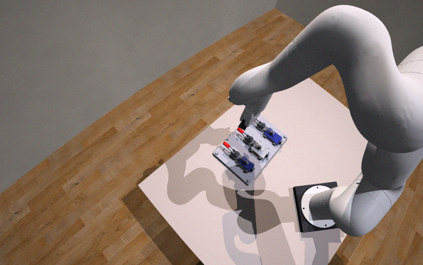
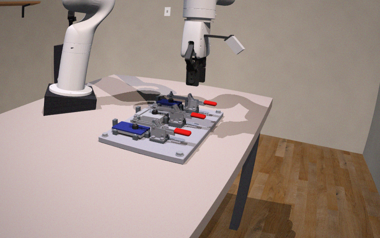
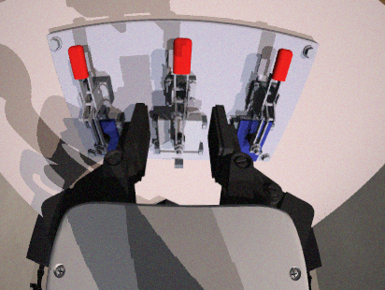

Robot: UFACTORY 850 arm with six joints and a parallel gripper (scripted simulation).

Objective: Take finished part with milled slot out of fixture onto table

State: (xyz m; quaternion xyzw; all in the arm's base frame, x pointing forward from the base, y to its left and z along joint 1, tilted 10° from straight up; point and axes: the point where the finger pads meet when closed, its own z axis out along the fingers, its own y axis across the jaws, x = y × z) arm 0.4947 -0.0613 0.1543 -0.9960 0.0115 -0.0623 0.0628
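Note:
My gripper (image 1: pixel 242 125) (image 2: pixel 197 80) (image 3: pixel 179 120) is part open and empty, above the fixture plate (image 2: pixel 156 151) (image 3: pixel 224 56). In the wrist view its fingers appear on either side of the middle nest. The pale slotted part (image 1: pixel 259 152) (image 2: pixel 145 114) (image 3: pixel 195 133) sits in that nest under a clamp with a red handle (image 1: pixel 240 131) (image 2: pixel 198 115) (image 3: pixel 182 56). One blue blank (image 1: pixel 273 137) (image 2: pixel 124 127) (image 3: pixel 246 131) and the other blue blank (image 1: pixel 248 165) (image 2: pixel 163 101) (image 3: pixel 108 128) lie in the outer nests. All three clamp arms reach over their parts, handles low. Fingers partly hide the blanks in the wrist view.
The outer clamps have red handles (image 2: pixel 182 131) (image 2: pixel 210 103) (image 3: pixel 281 65) (image 3: pixel 78 62) pointing the same way as the middle one. Small posts stand around the nests, and bolt heads sit at the plate's corners. The arm's dark base block (image 1: pixel 298 209) (image 2: pixel 70 105) stands on the table (image 1: pixel 187 174) (image 2: pixel 83 182).

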